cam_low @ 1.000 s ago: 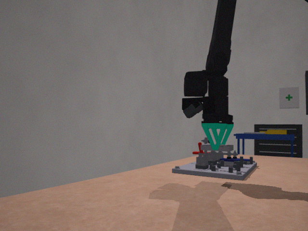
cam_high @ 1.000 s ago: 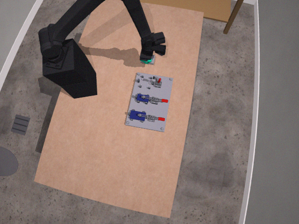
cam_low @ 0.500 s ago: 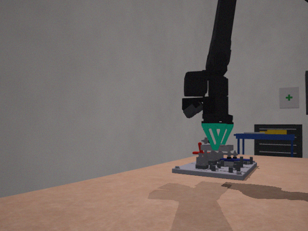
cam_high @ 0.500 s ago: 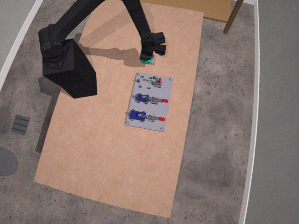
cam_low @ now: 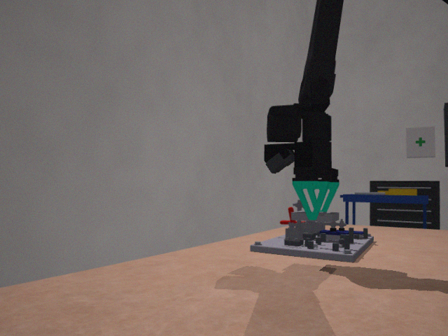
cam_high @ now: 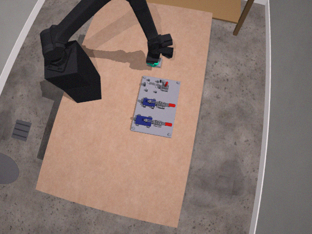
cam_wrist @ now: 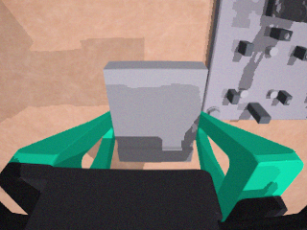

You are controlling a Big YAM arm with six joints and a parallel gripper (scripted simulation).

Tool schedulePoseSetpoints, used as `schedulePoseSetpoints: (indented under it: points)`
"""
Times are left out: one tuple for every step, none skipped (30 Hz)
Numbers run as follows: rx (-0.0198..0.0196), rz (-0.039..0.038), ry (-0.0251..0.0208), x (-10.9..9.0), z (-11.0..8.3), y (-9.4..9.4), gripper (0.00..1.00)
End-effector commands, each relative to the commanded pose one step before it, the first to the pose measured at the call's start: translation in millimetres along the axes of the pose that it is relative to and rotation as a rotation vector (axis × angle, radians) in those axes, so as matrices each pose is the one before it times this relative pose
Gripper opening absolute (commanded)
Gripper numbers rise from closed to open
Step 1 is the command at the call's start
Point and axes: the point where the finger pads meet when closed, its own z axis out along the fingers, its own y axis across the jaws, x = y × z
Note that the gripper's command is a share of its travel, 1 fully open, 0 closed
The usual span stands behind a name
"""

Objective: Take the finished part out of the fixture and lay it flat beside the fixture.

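From my end, with the fixture (cam_high: 161, 113) (cam_low: 304, 251) (cam_wrist: 230, 77) as the landmark, I have the gripper (cam_high: 154, 63) (cam_low: 313, 217) (cam_wrist: 154, 117) grasping the gray finished part (cam_high: 159, 63) (cam_low: 331, 217) (cam_wrist: 155, 103), its green fingers pressed to two opposite sides. In the top view the part sits over the desk (cam_high: 113, 161) (cam_low: 144, 296) (cam_wrist: 62, 72) just beyond the fixture's short edge, on the side of the unoccupied station. The exterior view shows it raised above the desk, its broad faces about level. I'd take the notch-like step at its near end in the wrist view for the milled slot, though shading there makes that hard to confirm.

On the fixture, the nearer blue blank (cam_high: 148, 102) sits in the middle station and the farther blue blank (cam_high: 143, 120) in the station at the opposite end, each under its own clamp arm, both red handles (cam_high: 171, 105) (cam_high: 168, 124) lying outward toward the fixture's long edge. At the station nearest the part, the red handle (cam_high: 166, 84) (cam_low: 290, 213) stands up and the locating pins have nothing between them.
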Motion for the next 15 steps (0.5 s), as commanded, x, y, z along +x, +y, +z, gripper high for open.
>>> schedulePoseSetpoints:
  points:
    - [-0.00936,0.01522,-0.01385,-9.64,8.54,-0.21,0.00]
    - [0.00006,-0.00141,0.00007,0.05,1.27,-0.08,0.00]
    - [0.00006,-0.00154,0.00008,0.06,1.41,-0.10,0.00]
    - [0.00007,-0.00168,0.00009,0.07,1.54,-0.11,0.00]
    - [0.00007,-0.00182,0.00009,0.06,1.66,-0.11,0.00]
    - [0.00008,-0.00095,0.00009,0.08,1.79,-0.11,0.00]
    - [0.00008,-0.00008,0.00009,0.09,1.90,-0.10,0.00]
    - [0.00008,0.00004,0.00009,0.10,2.01,-0.08,0.00]
    - [0.00008,-0.00013,0.00009,0.12,2.11,-0.08,0.00]
    - [0.00000,0.00000,0.00000,0.00,0.00,0.00,0.00]
    - [0.00000,0.00000,0.00000,0.00,0.00,0.00,0.00]
    - [-0.00471,-0.00073,-0.00886,-3.13,-2.07,3.90,0.00]
    - [0.00467,-0.00142,0.00863,4.08,6.31,-2.69,0.00]
    - [0.00023,0.00061,0.00042,-0.35,2.52,-1.10,0.00]
    - [0.00015,0.00080,0.00024,-0.08,2.50,-0.54,0.00]
